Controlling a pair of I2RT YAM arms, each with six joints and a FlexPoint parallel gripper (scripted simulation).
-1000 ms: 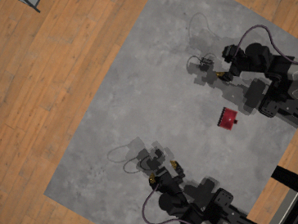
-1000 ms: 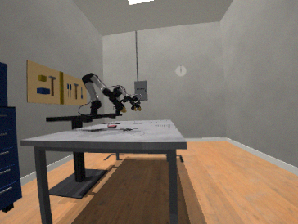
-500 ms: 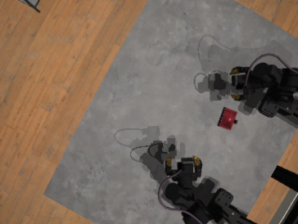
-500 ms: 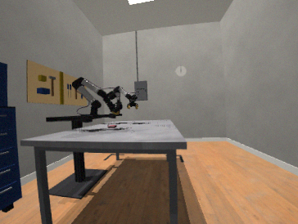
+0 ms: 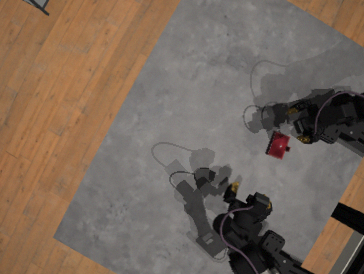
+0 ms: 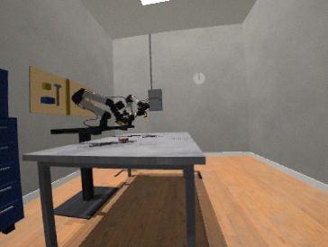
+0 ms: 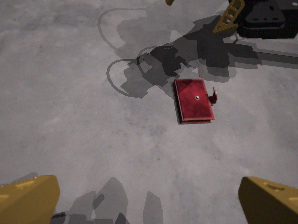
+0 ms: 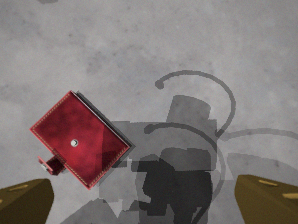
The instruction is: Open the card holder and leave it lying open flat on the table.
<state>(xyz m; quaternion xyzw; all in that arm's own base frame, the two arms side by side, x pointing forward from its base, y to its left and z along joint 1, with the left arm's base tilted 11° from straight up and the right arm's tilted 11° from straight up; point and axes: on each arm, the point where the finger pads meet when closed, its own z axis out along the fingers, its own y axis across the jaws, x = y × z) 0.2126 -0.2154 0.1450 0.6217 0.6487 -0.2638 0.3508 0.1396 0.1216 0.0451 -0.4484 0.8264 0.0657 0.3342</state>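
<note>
The card holder [image 5: 278,145] [image 6: 123,139] [image 7: 194,101] [image 8: 82,140] is red, with pale edge stitching and a silver snap on its cover. It lies closed and flat on the gray table, its small strap sticking up unfastened at one side.
</note>
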